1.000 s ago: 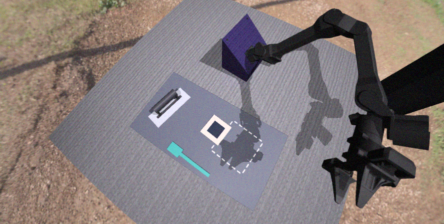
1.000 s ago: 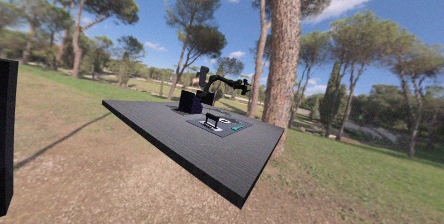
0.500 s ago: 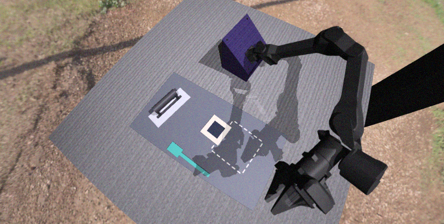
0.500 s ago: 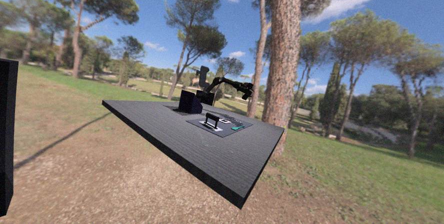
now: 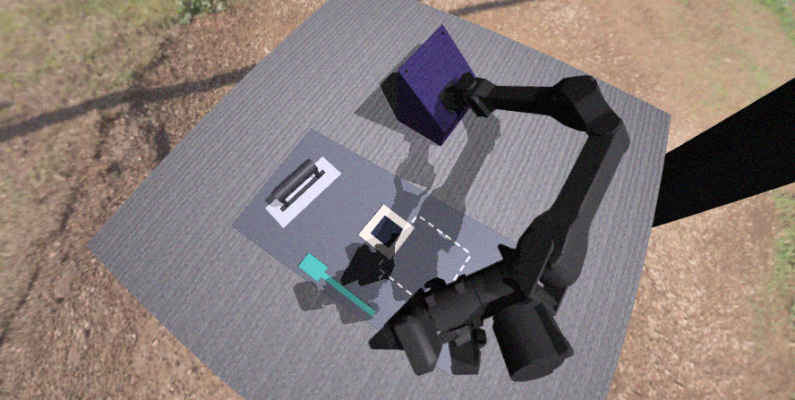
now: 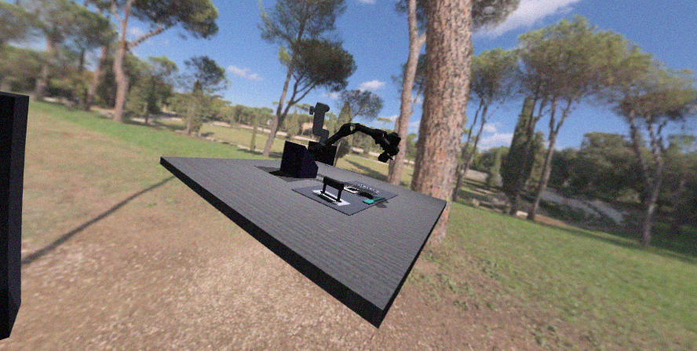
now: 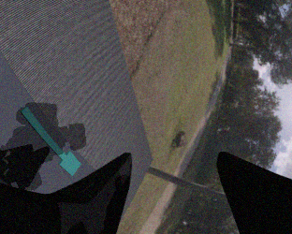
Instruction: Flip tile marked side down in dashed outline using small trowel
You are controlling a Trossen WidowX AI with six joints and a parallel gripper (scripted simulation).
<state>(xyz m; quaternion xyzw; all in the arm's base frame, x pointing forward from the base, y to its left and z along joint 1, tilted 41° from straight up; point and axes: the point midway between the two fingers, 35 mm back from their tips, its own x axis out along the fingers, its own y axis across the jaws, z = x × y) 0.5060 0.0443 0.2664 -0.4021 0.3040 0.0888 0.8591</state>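
Observation:
The teal trowel [image 5: 312,266] [image 6: 373,200] [image 7: 69,164] lies flat along the mat's edge, its handle pointing toward the outline's side. The tile [image 5: 385,229] [image 6: 351,189], white-rimmed with a dark square showing on top, lies flat on the mat [image 5: 333,219] [image 6: 351,209]. It lies at the edge of the dashed outline [image 5: 468,256], which the arm's shadow darkens and the arm partly hides. My gripper [image 7: 176,159] is open with nothing between its fingers. It hangs above the table beyond the trowel's handle end; its fingertips are hard to make out in the top and exterior views.
A dark bar [image 5: 292,180] [image 6: 333,181] stands on a white plate on the mat, beyond the tile from the arm. A purple wedge-shaped block [image 5: 436,74] [image 6: 294,160] stands by the arm's base. Very dark shadow lies between tile and trowel.

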